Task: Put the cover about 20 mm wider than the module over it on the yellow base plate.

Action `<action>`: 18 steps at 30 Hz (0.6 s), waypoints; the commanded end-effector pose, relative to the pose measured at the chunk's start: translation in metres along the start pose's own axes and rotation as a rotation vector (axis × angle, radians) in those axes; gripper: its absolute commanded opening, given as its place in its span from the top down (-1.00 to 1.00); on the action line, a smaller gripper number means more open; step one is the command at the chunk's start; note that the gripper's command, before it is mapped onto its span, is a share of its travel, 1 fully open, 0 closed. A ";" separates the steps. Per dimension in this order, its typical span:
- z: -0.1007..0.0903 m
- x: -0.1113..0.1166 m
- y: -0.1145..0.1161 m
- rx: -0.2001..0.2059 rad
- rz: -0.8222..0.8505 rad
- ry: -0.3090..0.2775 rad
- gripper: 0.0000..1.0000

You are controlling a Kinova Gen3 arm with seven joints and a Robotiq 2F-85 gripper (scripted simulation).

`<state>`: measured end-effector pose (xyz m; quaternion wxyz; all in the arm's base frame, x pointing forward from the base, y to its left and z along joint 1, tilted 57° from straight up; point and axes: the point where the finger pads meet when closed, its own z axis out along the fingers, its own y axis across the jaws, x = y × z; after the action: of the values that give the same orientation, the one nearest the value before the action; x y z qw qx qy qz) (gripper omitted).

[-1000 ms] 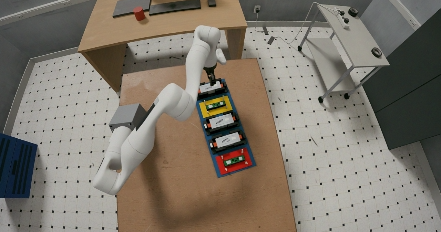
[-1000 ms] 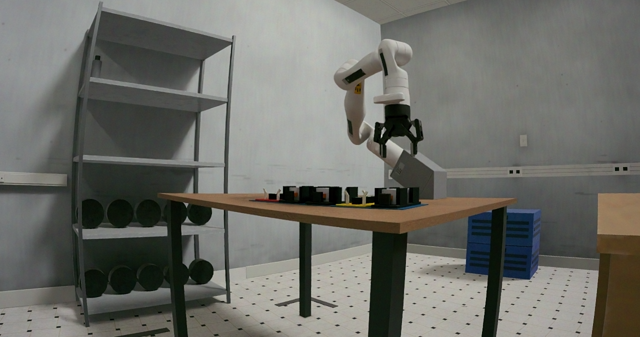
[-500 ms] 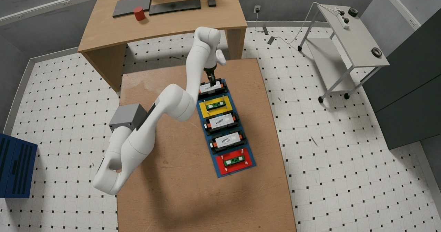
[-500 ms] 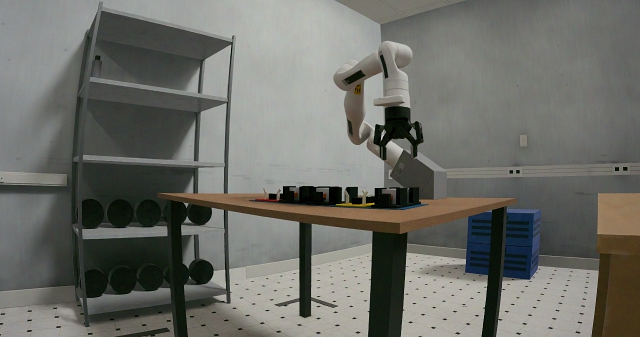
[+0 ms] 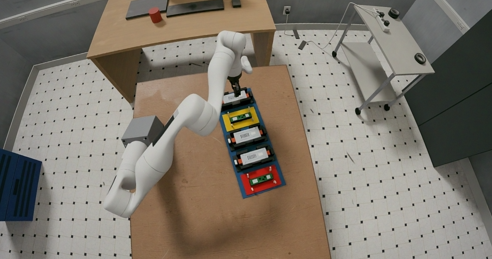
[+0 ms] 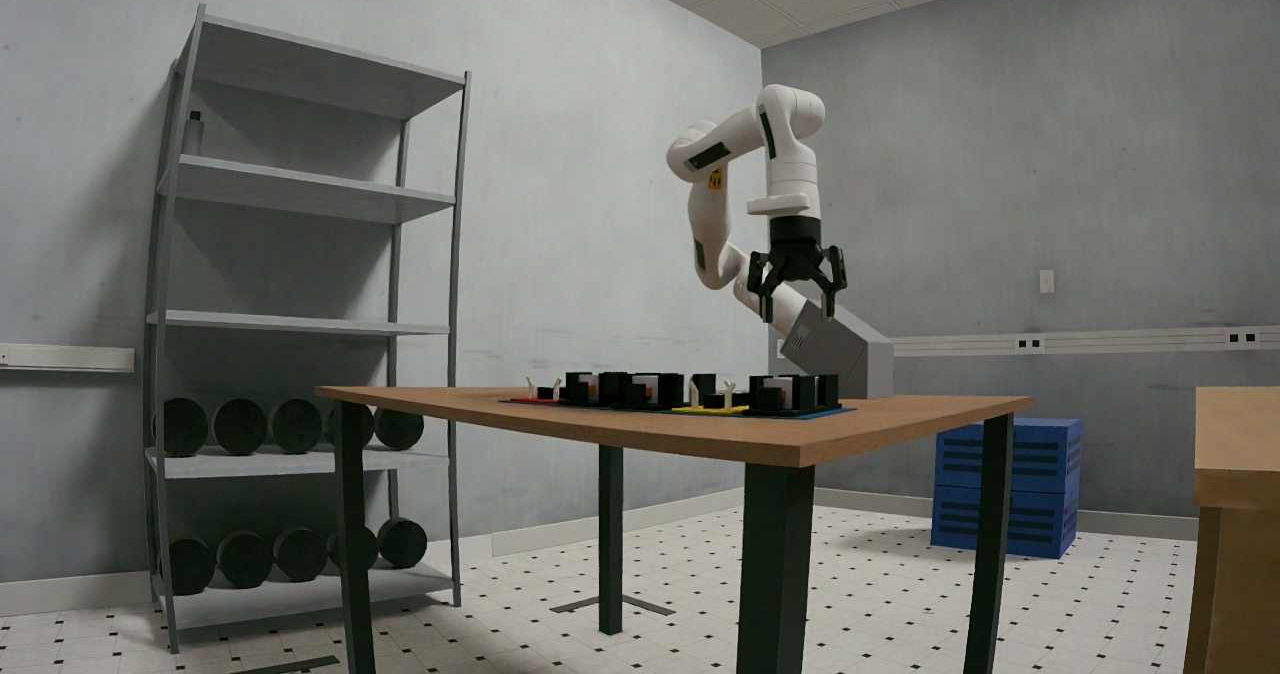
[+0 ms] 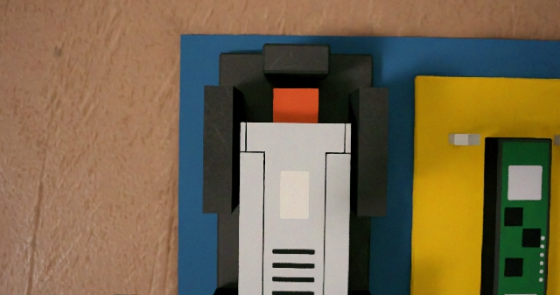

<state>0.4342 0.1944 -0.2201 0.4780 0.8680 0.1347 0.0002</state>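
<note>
My gripper (image 5: 237,94) (image 6: 798,316) is open and empty, pointing down, well above the far-end cover. That white cover (image 5: 228,98) (image 7: 253,242) sits in its black holder (image 7: 372,155), with an orange block at its end. The yellow plate (image 5: 226,122) (image 7: 442,242) lies beside this holder. Its green module (image 5: 240,117) (image 7: 525,183) is uncovered, with pale posts around it. A second cover (image 5: 253,133) sits in a holder on the yellow plate's other side, and a third cover (image 5: 260,154) in the holder beyond. The wrist view cuts off the near parts of cover and plate.
The holders and plates stand in a row on a blue board (image 5: 240,188) (image 7: 192,155). A red plate (image 5: 245,182) at its near end bears another green module (image 5: 261,179) and pale posts. Black holder walls rise beside the covers. The wooden table (image 5: 203,206) (image 6: 537,415) carries the board.
</note>
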 end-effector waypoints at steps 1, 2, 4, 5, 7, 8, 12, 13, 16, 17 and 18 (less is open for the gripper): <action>-0.001 0.001 0.000 0.001 0.000 0.002 -1.00; -0.001 0.001 0.000 0.001 0.000 0.002 -1.00; -0.001 0.001 0.000 0.001 0.000 0.002 -1.00; -0.001 0.001 0.000 0.001 0.000 0.002 -1.00; -0.001 0.001 0.000 0.001 0.000 0.002 -1.00; -0.001 0.001 0.000 0.001 0.000 0.002 -1.00; -0.001 0.001 0.000 0.001 0.000 0.002 -1.00; -0.001 0.001 0.000 0.001 0.000 0.002 -1.00; -0.001 0.001 0.000 0.001 0.000 0.002 -1.00; -0.001 0.000 0.006 0.001 0.000 0.002 -1.00; -0.001 0.000 0.012 0.001 0.000 0.002 -1.00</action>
<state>0.4341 0.1938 -0.2196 0.4781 0.8679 0.1349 -0.0001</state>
